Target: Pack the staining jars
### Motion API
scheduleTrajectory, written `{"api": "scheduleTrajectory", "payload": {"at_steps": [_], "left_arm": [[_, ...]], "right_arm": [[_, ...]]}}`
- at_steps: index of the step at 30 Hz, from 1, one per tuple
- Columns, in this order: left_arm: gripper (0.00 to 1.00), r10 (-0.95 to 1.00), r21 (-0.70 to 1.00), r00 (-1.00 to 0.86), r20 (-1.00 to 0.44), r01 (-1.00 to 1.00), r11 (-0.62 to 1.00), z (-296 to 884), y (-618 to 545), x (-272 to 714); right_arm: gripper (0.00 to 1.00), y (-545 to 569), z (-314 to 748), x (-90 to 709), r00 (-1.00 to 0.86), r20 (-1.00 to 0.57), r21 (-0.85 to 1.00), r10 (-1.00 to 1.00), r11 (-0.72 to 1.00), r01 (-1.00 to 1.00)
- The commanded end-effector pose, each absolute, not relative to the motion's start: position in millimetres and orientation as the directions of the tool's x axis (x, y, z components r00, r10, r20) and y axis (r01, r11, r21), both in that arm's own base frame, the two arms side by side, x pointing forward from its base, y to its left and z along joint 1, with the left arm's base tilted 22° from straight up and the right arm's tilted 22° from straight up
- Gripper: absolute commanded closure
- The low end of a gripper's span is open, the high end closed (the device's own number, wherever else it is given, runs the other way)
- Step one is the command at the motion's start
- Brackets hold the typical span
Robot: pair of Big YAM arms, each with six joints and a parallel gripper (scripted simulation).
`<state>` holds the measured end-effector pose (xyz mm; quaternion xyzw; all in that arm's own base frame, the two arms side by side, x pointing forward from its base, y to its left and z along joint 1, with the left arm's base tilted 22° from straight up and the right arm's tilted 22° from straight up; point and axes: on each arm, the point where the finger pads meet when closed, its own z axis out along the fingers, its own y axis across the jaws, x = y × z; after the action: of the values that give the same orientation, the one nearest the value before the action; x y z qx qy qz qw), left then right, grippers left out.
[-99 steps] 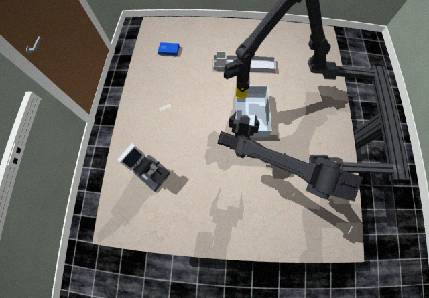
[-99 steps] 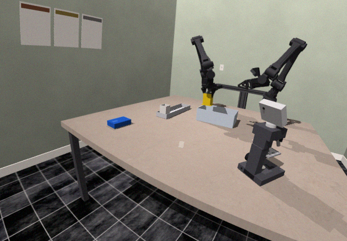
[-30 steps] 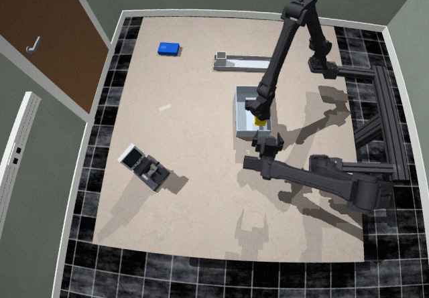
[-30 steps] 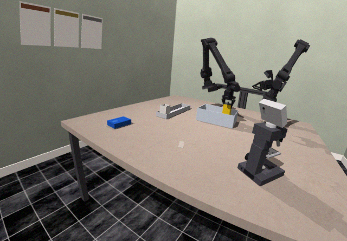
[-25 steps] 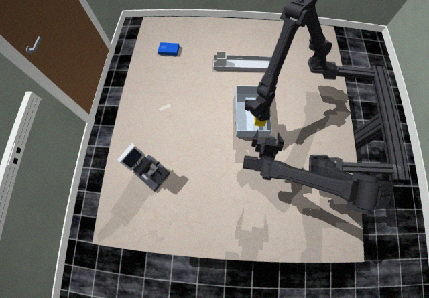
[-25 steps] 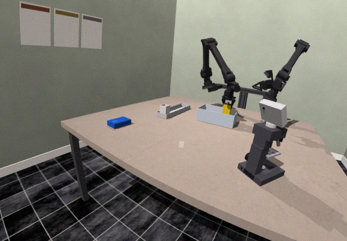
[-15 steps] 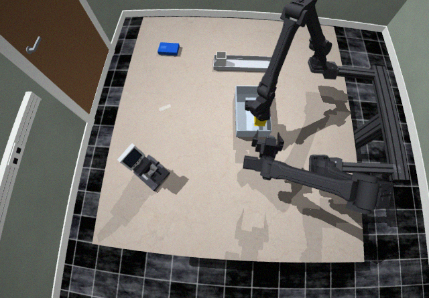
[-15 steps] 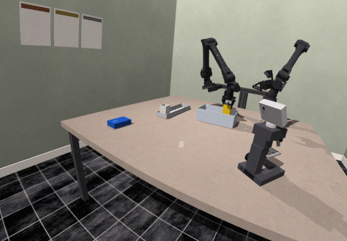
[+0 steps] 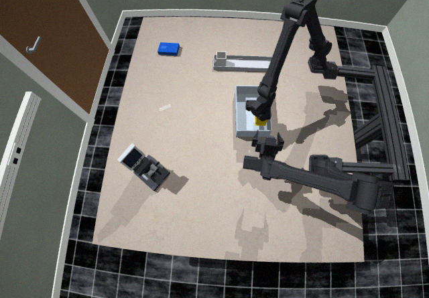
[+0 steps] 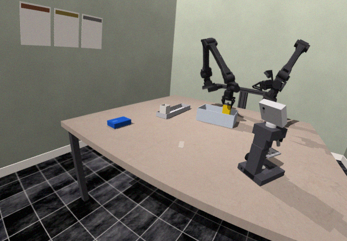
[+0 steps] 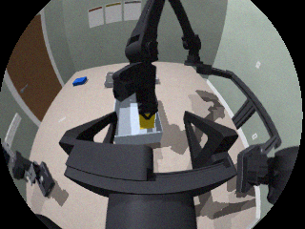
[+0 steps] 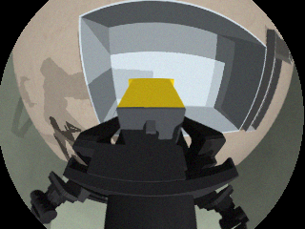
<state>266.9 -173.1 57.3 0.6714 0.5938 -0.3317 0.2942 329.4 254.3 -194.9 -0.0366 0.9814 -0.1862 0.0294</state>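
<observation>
My right gripper (image 10: 228,103) (image 12: 151,114) is shut on the yellow jar (image 9: 260,120) (image 10: 226,109) (image 12: 152,93), which has a grey lid-like top. It holds the jar upright, its lower part inside the pale blue tote (image 9: 236,111) (image 10: 214,119) near one end. Whether the jar touches the tote's floor I cannot tell. The white jar (image 9: 221,55) (image 10: 164,109) stands upright at one end of the long grey jar rack (image 9: 242,69) (image 10: 179,110). The slide holder and slides are not visible. My left gripper (image 9: 268,135) is open and empty, just outside the tote's near end in the top view.
A blue box (image 9: 168,48) (image 10: 119,122) lies near the far left corner in the top view. A microscope (image 9: 149,170) (image 10: 259,149) stands at the lower left there. A small white piece (image 9: 165,107) (image 10: 181,144) lies flat on the table. The two arms are close together at the tote.
</observation>
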Motion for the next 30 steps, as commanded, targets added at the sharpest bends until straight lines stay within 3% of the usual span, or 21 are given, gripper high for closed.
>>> {"api": "scheduleTrajectory", "payload": {"at_steps": [1,30], "left_arm": [[0.0,0.593,0.049,0.112,-0.797,0.992,-0.12,68.9,-172.6,283.3],[0.0,0.593,0.049,0.112,-0.797,0.992,-0.12,68.9,-172.6,283.3]], "right_arm": [[0.43,267.3,-194.5,340.2,-0.994,-0.063,-0.353,-0.095,0.933,-0.067],[0.43,241.3,-246.4,344.5,-0.993,-0.058,-0.356,-0.099,0.932,-0.072]]}}
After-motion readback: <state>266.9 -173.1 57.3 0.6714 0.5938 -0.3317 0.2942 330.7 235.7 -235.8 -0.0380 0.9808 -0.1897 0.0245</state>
